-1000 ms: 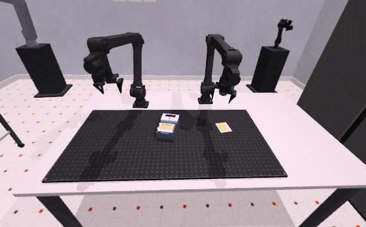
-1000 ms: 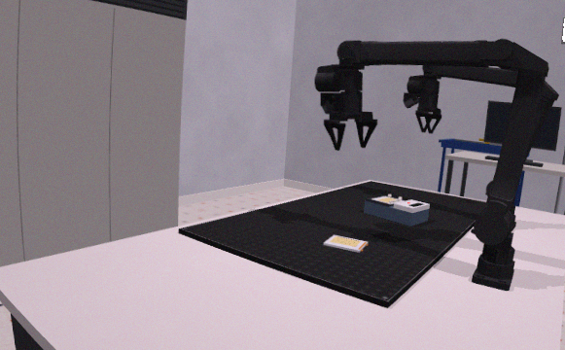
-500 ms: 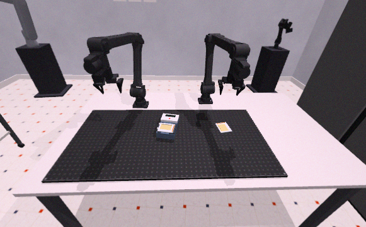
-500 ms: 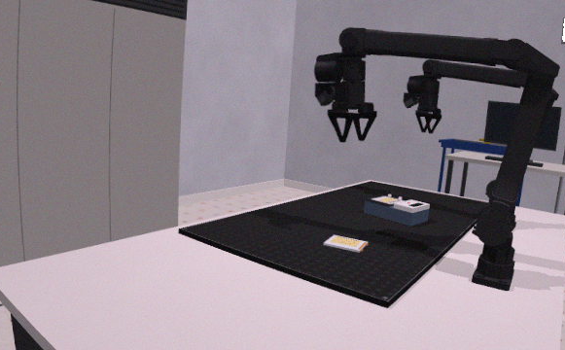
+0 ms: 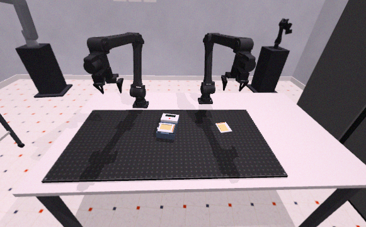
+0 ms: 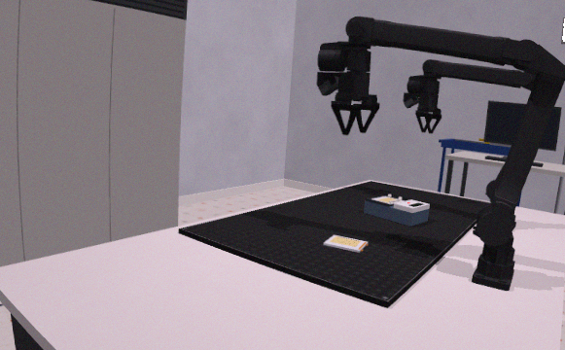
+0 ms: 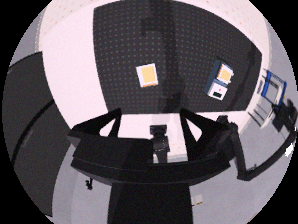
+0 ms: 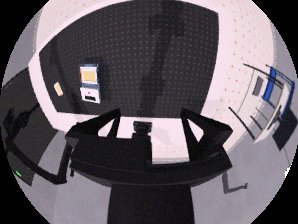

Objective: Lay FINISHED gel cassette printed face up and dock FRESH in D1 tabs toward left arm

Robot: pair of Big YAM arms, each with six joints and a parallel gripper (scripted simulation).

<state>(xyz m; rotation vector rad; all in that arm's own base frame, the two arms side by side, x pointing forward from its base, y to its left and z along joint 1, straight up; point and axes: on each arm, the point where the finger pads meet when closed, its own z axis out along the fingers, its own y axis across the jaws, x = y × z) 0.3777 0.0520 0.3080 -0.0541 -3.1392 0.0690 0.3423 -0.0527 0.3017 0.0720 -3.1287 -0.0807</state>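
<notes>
The left arm (image 5: pixel 208 60) (image 6: pixel 433 38) (image 7: pixel 150 205) (image 8: pixel 62 162) and the right arm (image 5: pixel 137 60) (image 6: pixel 481 77) (image 7: pixel 242 155) (image 8: pixel 150 205) stand in near-mirrored poses, each rising from its base on the table (image 5: pixel 296 142) (image 6: pixel 117 277) (image 7: pixel 70 65) (image 8: pixel 226 55) to a high bend, then reaching out nearly level to a wrist folded downward. The left end effector (image 5: pixel 232 90) (image 6: pixel 354 132) (image 7: pixel 150 111) hangs well above the table, its two fingers spread wide and pointing down, nothing between them. The right end effector (image 5: pixel 111 93) (image 6: pixel 428 132) (image 8: pixel 150 111) likewise hangs high over the table, fingers down, wide open and holding nothing.
</notes>
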